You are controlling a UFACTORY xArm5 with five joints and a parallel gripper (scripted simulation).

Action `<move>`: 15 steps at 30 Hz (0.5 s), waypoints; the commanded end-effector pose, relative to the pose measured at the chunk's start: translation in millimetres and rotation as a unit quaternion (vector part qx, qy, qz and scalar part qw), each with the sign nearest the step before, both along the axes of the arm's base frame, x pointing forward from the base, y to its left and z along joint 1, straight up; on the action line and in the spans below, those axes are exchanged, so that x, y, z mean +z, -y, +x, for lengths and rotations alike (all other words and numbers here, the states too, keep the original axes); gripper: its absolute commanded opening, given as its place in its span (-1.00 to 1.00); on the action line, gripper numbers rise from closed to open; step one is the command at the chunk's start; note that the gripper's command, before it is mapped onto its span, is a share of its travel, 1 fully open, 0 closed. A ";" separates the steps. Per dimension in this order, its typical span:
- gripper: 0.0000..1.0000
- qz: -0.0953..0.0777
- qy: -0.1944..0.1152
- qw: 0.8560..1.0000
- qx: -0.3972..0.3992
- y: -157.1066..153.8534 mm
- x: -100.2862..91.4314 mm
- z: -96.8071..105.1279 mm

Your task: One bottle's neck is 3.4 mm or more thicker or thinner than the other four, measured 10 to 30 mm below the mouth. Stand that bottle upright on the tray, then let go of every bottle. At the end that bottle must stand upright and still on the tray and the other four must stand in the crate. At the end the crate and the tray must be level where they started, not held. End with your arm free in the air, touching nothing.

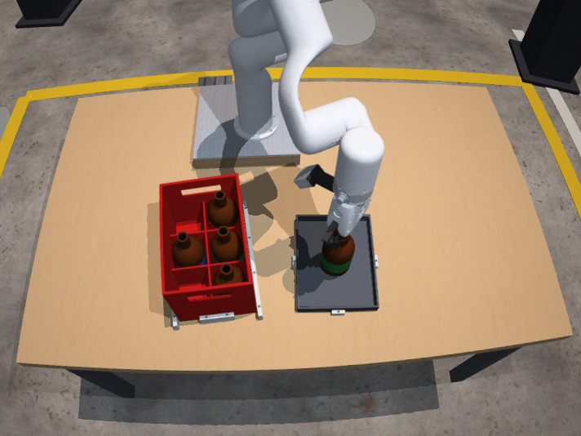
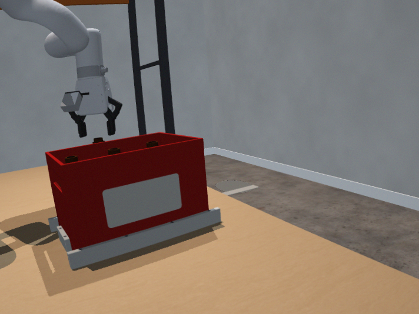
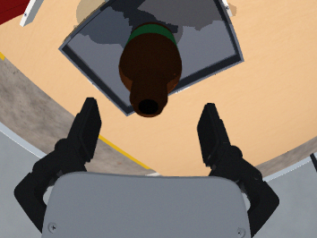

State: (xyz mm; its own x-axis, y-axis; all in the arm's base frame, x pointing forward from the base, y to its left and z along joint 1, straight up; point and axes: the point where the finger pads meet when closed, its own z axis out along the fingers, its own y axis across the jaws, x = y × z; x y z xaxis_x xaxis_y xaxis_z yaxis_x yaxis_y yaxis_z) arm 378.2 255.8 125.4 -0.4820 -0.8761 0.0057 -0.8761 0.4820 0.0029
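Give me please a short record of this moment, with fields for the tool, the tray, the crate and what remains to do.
tool: open, holding nothing, above the bottle mouth
tray: dark grey, on the table right of the crate in the top view; one brown bottle with a green band stands upright on it, untouched
crate: red; four brown bottles in its compartments, two compartments without a bottle
remaining: probably only to withdraw the arm

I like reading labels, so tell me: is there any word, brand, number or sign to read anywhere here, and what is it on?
None can be read.
Crate: its grey panel is blank.
Bottle on the tray: a plain green band, no lettering.
Bottles in the crate: no readable label shows.
Gripper: no markings visible.
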 end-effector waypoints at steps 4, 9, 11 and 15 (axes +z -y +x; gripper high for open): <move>1.00 0.001 0.002 1.000 0.000 -0.8 19.5 1.1; 1.00 0.001 0.002 1.000 0.000 -0.8 30.1 1.1; 1.00 0.001 0.002 1.000 0.000 -0.8 32.8 1.1; 1.00 0.001 0.002 1.000 0.000 -0.8 42.8 1.1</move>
State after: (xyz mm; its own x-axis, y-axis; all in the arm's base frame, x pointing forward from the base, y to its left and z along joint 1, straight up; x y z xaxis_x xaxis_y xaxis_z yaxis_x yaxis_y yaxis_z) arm 378.1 255.7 158.1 -0.4820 -0.8761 0.0063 -0.8761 0.4820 0.0032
